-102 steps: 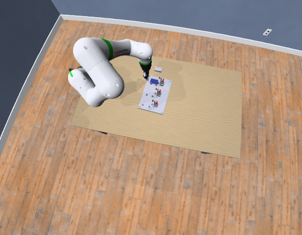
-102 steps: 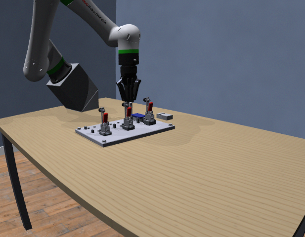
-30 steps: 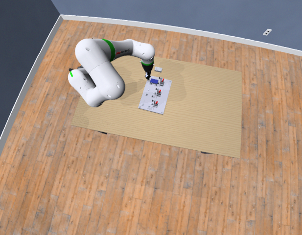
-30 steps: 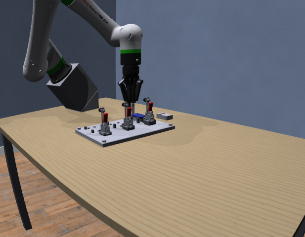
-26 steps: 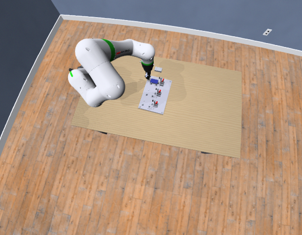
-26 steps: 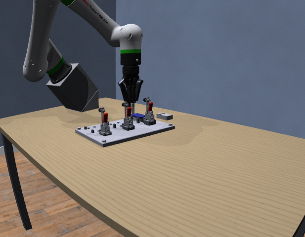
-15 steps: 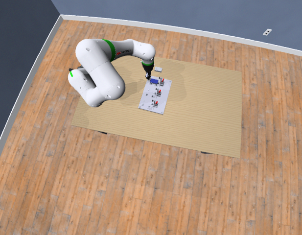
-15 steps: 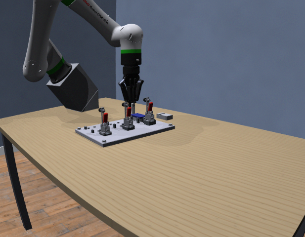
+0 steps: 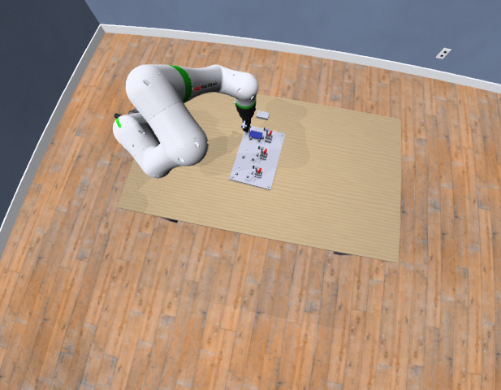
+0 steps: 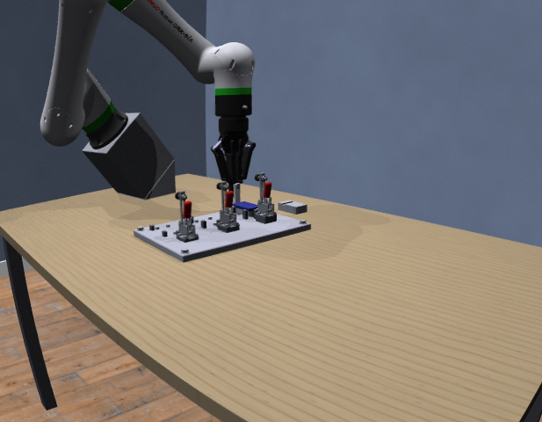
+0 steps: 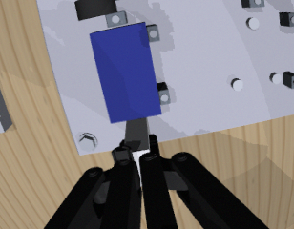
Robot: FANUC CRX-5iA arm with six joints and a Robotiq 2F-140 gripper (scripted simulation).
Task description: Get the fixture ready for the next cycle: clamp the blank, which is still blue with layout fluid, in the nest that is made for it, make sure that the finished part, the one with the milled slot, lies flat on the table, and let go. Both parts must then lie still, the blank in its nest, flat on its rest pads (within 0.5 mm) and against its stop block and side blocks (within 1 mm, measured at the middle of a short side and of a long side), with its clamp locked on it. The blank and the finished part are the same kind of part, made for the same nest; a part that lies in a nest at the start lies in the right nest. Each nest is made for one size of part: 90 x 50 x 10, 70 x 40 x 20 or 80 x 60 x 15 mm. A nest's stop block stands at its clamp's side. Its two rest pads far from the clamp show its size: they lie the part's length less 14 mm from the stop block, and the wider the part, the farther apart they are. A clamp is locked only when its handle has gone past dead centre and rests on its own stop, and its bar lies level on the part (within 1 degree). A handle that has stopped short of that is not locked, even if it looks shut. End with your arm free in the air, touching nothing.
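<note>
The blue blank [image 9: 256,134] [image 10: 245,206] [image 11: 125,73] lies in the far nest of the fixture plate [image 9: 239,169] [image 10: 234,240] [image 11: 199,112]. In the wrist view its clamp-side short end is close to the stop block [image 11: 116,19] and one long side is beside two side blocks [image 11: 153,33] [image 11: 164,96]; exact gaps cannot be told. That nest's clamp [image 9: 268,135] [image 10: 265,211] is open, its bar and red handle upright. My gripper [image 9: 246,129] [image 10: 236,192] [image 11: 139,125] is shut and empty, its tips at the blank's short end away from the clamp. The grey slotted finished part [image 9: 262,115] [image 10: 292,207] [image 11: 1,107] lies flat on the table.
Two more clamps stand on the plate, a middle one [image 9: 263,153] [image 10: 227,220] and a near one [image 9: 257,171] [image 10: 186,230], both with raised bars. Their nests hold small blocks and pads, without parts. Bolt heads, one of them in the wrist view [image 11: 88,140], sit at the plate's corners.
</note>
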